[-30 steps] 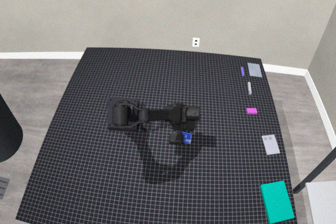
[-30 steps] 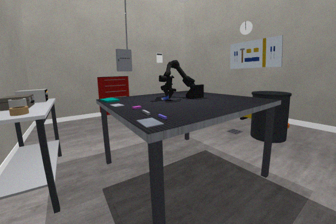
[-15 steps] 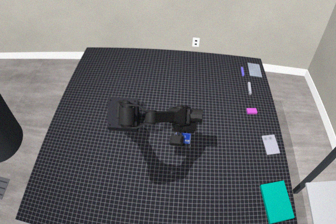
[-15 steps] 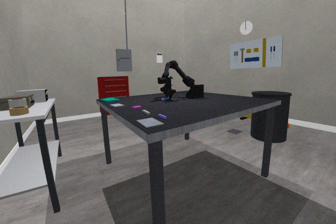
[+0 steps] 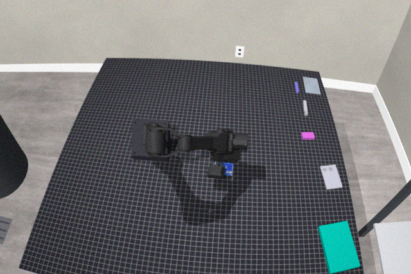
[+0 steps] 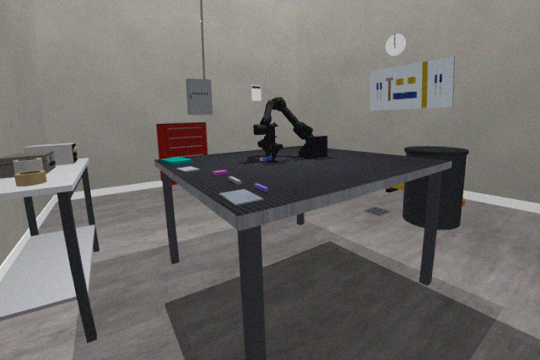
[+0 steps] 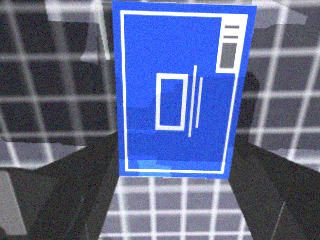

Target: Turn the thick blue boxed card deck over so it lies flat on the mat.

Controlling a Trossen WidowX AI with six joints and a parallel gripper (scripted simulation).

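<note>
The thick blue boxed card deck (image 5: 228, 169) (image 6: 267, 158) (image 7: 175, 90) sits between my fingers near the middle of the black gridded mat (image 5: 99, 197). Its printed face with white lines fills the wrist view. The deck is tilted, its top edge leaning toward the camera, and it is low over the mat. My gripper (image 5: 222, 171) (image 6: 269, 156) (image 7: 172, 140) points down and is shut on the deck's two long sides near its lower end. I cannot tell whether the deck's far edge touches the mat.
Along the mat's right edge lie a purple bar (image 5: 296, 86), a grey pad (image 5: 311, 85), a small white block (image 5: 305, 108), a magenta block (image 5: 307, 135), a pale grey card (image 5: 331, 176) and a teal box (image 5: 338, 246). The arm's base (image 5: 149, 138) stands left of the deck.
</note>
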